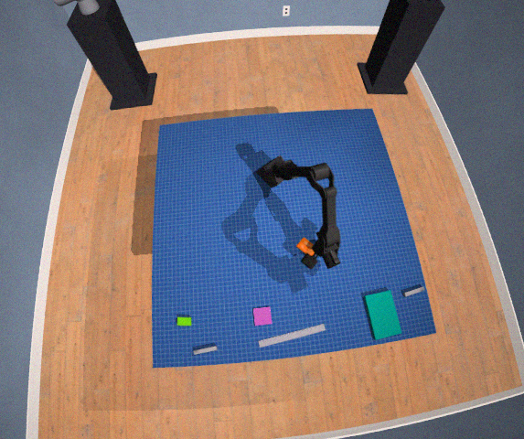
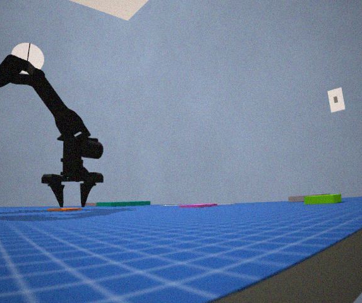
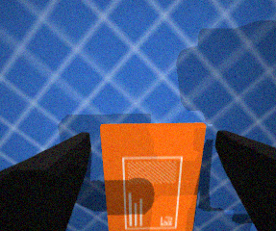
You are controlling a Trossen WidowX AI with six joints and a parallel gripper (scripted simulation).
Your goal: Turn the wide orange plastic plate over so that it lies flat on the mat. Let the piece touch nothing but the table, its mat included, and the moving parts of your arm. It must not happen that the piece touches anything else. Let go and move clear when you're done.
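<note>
The thin orange plate (image 1: 304,244) (image 2: 65,209) (image 3: 152,154) lies flat on the blue mat (image 1: 214,198) (image 2: 174,247) (image 3: 80,58). A white printed rectangle shows on its upper face in the wrist view. My gripper (image 1: 312,255) (image 2: 71,204) (image 3: 153,139) is open and points straight down. Its two black fingers stand on either side of the plate with a gap on each side. The fingertips hang just above the mat, close over the plate.
Near the mat's front edge lie a green block (image 1: 184,321) (image 2: 322,199), a pink tile (image 1: 262,315) (image 2: 197,206), a teal slab (image 1: 382,314) (image 2: 123,203) and three grey bars (image 1: 292,335) (image 1: 204,349) (image 1: 412,291). Two black posts (image 1: 111,57) (image 1: 401,42) stand at the back.
</note>
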